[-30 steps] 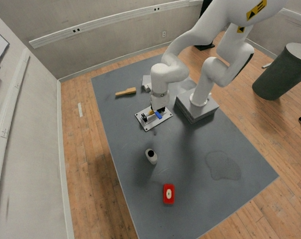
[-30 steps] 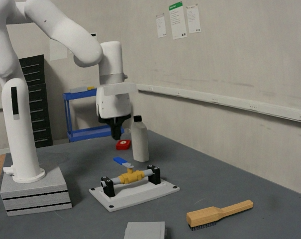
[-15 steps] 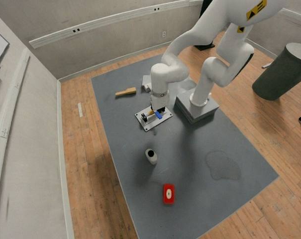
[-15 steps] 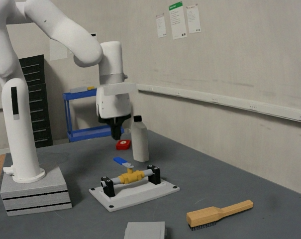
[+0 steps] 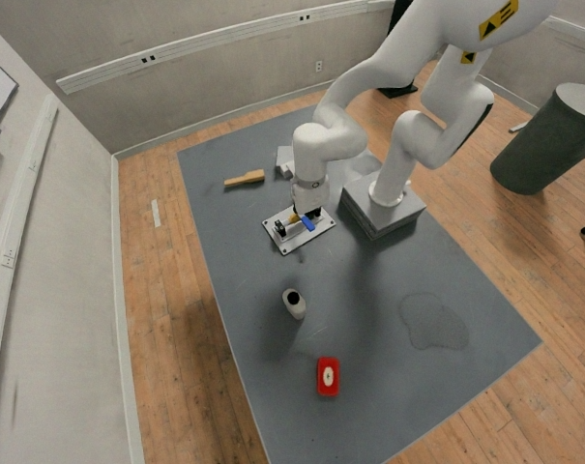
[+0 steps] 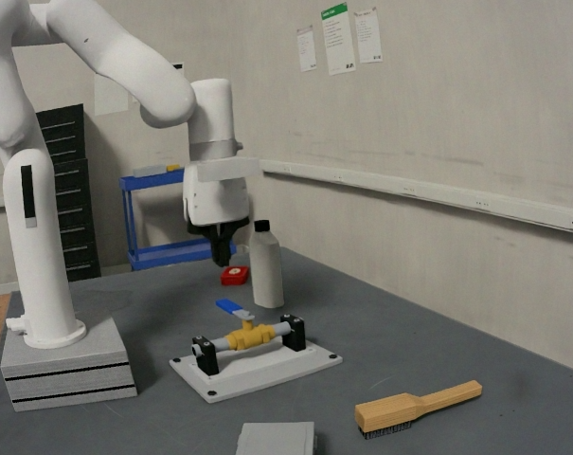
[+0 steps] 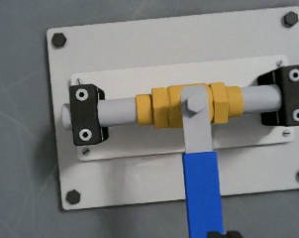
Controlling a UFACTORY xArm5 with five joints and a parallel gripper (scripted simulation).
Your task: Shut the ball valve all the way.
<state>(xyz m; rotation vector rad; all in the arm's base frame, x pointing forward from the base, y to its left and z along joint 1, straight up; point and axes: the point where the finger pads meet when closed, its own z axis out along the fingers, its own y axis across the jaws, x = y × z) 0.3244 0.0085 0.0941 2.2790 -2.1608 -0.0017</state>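
A yellow ball valve sits on a grey pipe held by two black clamps on a white plate. Its blue handle stands across the pipe, at right angles to it. My gripper hangs above the handle's end, clear of it, with its fingers shut on nothing. Only the dark fingertips show at the bottom edge of the wrist view.
A white bottle stands behind the valve plate. A red box lies further off. A wooden brush and a grey block lie near the plate. The arm's grey base stands beside it.
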